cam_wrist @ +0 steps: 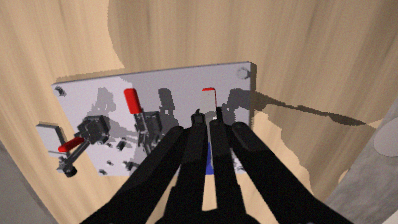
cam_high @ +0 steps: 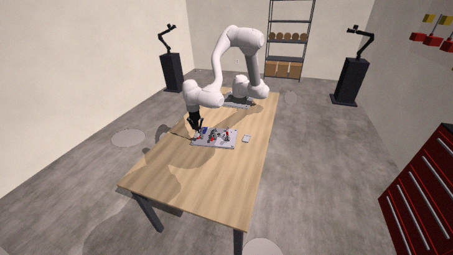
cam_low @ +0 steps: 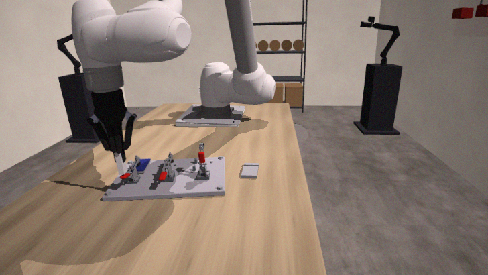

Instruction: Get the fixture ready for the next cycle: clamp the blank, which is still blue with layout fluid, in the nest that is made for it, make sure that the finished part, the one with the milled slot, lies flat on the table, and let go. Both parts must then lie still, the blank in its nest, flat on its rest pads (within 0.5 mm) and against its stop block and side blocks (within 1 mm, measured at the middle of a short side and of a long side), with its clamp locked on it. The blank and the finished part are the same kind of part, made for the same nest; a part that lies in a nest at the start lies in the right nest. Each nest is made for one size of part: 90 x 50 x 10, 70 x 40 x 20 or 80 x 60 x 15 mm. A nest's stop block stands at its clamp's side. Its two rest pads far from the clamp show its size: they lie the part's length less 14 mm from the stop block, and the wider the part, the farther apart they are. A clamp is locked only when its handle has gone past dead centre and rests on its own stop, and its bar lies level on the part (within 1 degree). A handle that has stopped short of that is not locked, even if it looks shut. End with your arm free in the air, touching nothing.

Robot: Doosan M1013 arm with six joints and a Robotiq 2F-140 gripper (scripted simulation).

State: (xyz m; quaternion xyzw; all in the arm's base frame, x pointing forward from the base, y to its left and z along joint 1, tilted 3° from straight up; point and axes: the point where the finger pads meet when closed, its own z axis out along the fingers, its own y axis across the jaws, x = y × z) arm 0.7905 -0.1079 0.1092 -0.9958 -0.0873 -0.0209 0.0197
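Note:
The blue blank (cam_low: 143,163) lies in the left nest of the grey fixture plate (cam_low: 163,182); it also shows in the top view (cam_high: 204,129). The left clamp's bar reaches over it, and its red handle (cam_low: 125,176) lies low, pointing away from the blank. My gripper (cam_low: 119,166) is shut on nothing. Its tips stand just above the end of that handle (cam_wrist: 205,89), and I cannot tell if they touch it. The grey finished part (cam_low: 249,170) lies flat on the table to the right of the plate.
The middle clamp's red handle (cam_low: 163,176) lies low over an empty nest. The right clamp's handle (cam_low: 202,156) stands upright. The arm's base plate (cam_low: 210,117) is at the far end of the table. The table's left edge is close to the fixture plate.

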